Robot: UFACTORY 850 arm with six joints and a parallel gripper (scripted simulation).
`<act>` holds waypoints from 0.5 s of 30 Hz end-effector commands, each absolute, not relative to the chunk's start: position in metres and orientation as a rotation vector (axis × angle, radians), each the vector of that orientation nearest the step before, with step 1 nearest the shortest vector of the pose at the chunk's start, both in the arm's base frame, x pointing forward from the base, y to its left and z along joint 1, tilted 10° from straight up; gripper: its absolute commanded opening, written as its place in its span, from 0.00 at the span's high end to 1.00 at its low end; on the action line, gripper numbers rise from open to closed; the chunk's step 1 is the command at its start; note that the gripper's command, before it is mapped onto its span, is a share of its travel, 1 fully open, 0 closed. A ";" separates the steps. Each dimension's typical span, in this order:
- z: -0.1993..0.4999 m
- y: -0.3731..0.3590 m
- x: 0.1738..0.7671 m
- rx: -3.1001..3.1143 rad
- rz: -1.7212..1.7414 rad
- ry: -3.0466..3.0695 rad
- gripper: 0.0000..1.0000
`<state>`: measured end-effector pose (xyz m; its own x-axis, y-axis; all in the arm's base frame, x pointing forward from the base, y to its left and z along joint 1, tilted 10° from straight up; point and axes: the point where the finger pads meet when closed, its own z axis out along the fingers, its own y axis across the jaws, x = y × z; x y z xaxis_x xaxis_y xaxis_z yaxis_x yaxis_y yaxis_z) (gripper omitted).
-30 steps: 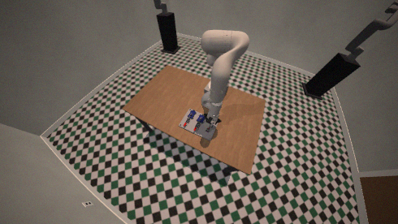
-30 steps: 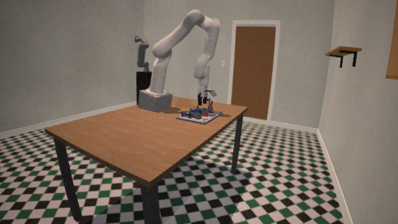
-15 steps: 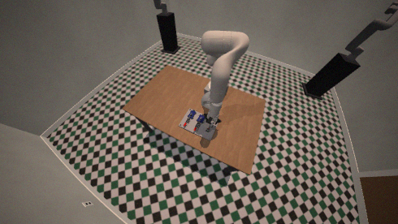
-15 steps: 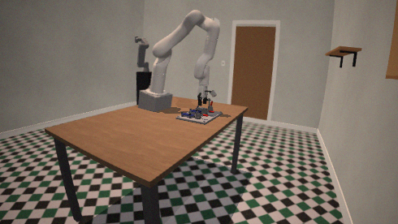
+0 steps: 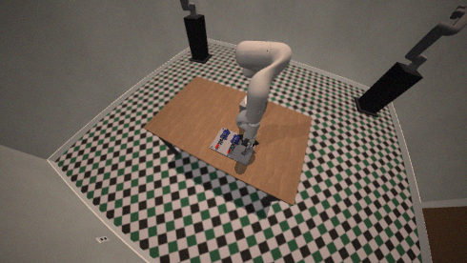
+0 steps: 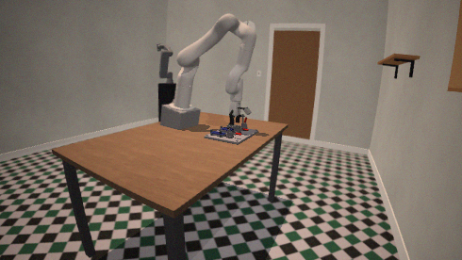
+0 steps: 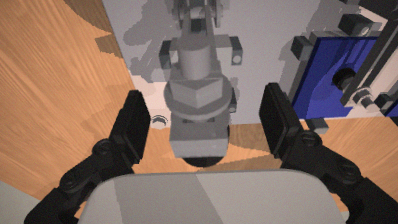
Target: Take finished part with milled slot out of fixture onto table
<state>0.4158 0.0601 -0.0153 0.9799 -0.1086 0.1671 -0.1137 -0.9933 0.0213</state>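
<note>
Checkered floor (image 5: 191,229) (image 6: 330,203) in green, black and off-white spreads under the wooden table (image 5: 191,105) (image 6: 156,165) (image 7: 50,75), and in the exterior view a brown door (image 6: 296,85) stands toward one o'clock. On the table lies the grey fixture plate (image 5: 238,156) (image 6: 214,138) (image 7: 270,60), toward six o'clock from the middle of the overhead view. The white arm (image 5: 257,91) (image 6: 245,52) reaches over to it from a grey base box (image 6: 181,118), its wrist pointing down.

The claw (image 5: 249,141) (image 6: 234,120) (image 7: 203,101) is wide open and grips nothing. Seen from the wrist, a grey clamp (image 7: 197,95) stands raised between its black fingers, apart from both. Small dark blocks sit on the plate near twelve o'clock. The finished part cannot be made out for certain; the raised clamp covers much of that station. Toward two o'clock a blue blank (image 7: 325,80) lies on the plate, a black clamp tip (image 7: 344,79) over it. Overhead, the blue patches and red handles (image 5: 217,146) sit toward nine o'clock from the claw.
</note>
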 end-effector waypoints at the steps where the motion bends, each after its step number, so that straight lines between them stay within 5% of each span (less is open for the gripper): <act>1: -0.021 0.060 0.418 3.096 0.261 -0.174 0.00; 15: -0.033 0.060 0.420 3.096 0.261 -0.174 0.00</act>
<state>0.4187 0.0595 -0.0311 0.9799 -0.1086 0.1672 -0.1137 -0.9933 0.0209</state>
